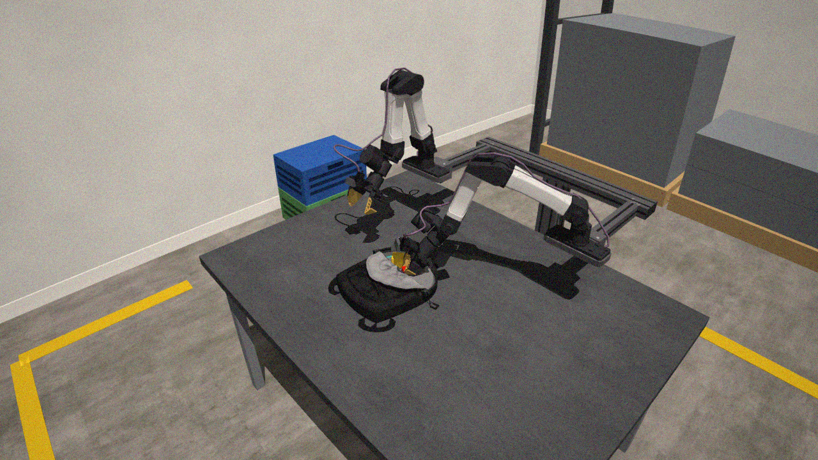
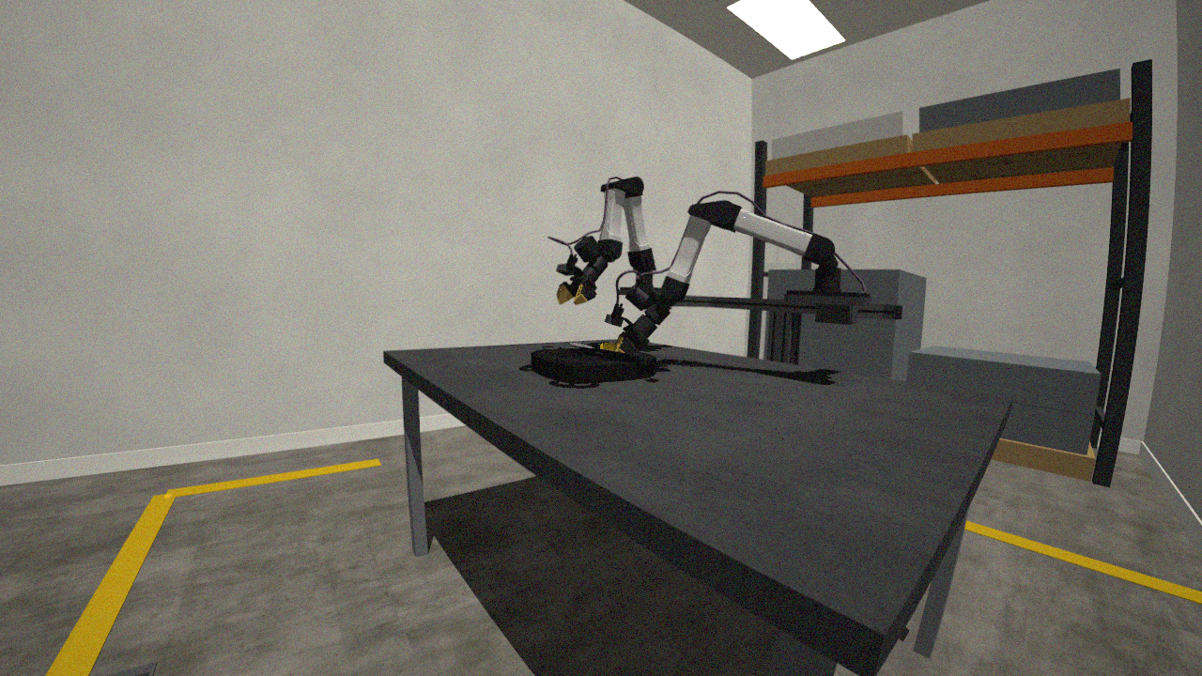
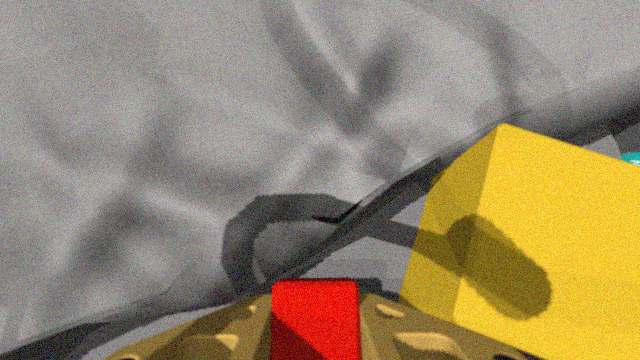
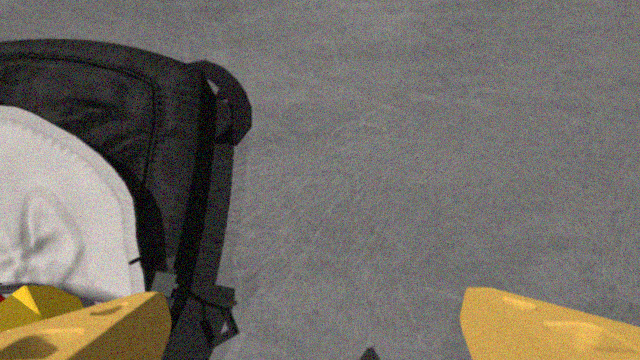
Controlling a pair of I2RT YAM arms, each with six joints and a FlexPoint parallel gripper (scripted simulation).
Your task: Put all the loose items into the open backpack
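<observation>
Grip on the red block point(image 1: 404, 268) point(image 3: 315, 320) is narrow and firm: the left gripper point(image 1: 405, 266) point(image 2: 620, 345) point(image 3: 315, 309) pinches it between ridged tan fingers, tilted down at the backpack's mouth, presumably to drop it past the flap point(image 1: 394, 278) point(image 2: 585, 345) point(image 3: 175, 125) point(image 4: 93, 202). The backpack point(image 1: 371, 294) point(image 2: 579, 366) point(image 3: 372, 255) point(image 4: 115, 100) lies flat on the worktop point(image 1: 543, 366) point(image 2: 714, 445), nearer its left corner in the top view than its right one. That low pose likely keeps the opening within the left arm's reach. Towards the far edge, the right gripper point(image 1: 361, 204) point(image 2: 571, 296) point(image 4: 315, 304) hangs wide with nothing in it, probably parked to leave room.

The yellow box point(image 1: 398, 260) point(image 2: 608, 345) point(image 3: 550, 200) point(image 4: 50, 300), smooth and crisp-edged, sits at the mouth beside a partly hidden teal item point(image 3: 634, 159); how deep they lie, the views cannot tell. Pale, creased cloth forms the flap, against a black rounded shell. Its soft rim could snag the block.
</observation>
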